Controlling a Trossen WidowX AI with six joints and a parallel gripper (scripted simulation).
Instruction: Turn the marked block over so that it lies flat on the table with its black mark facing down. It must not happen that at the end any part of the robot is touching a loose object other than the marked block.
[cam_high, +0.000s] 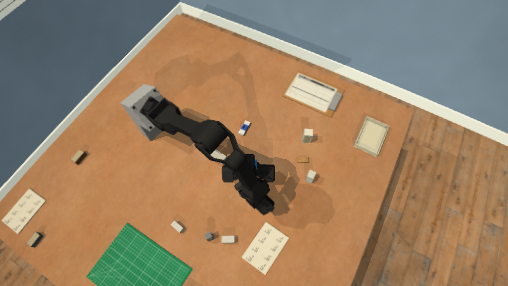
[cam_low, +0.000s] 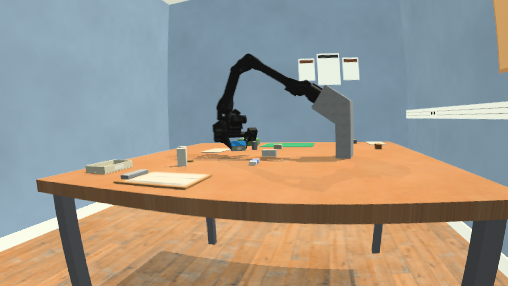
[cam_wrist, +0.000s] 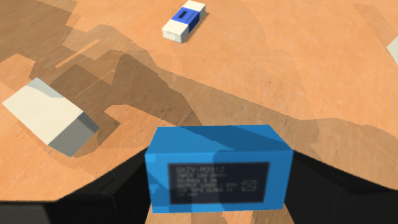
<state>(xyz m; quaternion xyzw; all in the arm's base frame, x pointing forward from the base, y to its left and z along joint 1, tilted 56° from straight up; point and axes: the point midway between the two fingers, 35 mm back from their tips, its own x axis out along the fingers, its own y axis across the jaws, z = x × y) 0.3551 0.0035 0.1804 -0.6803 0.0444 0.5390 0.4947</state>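
Closest to my wrist camera: the blue marked block (cam_wrist: 218, 170), clamped between the two dark fingers of the gripper (cam_low: 239, 141). The fingers are clenched on its left and right faces, and the block holds them apart. The black label with pale lettering faces the lens, not the table, so the flip is not done. I judge the side grip is deliberate: it leaves the labelled face free, so a wrist roll can bring it underneath.

From the exterior view the block hangs low over the orange table (cam_low: 310, 185). I cannot tell whether it touches the surface; the wrist view suggests it is clear of it.

Just beyond, to the left in the wrist view, a cream block (cam_wrist: 47, 115) with a grey end lies flat, partly in the arm's shadow. It is near enough to mind when I set down.

Farther off, a small white block with a blue band (cam_wrist: 184, 20) lies well apart, no obstacle.

From the top view the arm reaches out from its grey base (cam_high: 134, 107) toward the table's middle, with a green cutting mat (cam_high: 140, 260) and a printed sheet (cam_high: 265, 248) on the near side, and a shallow tray (cam_high: 371, 136) on the far side, all out of my working patch.
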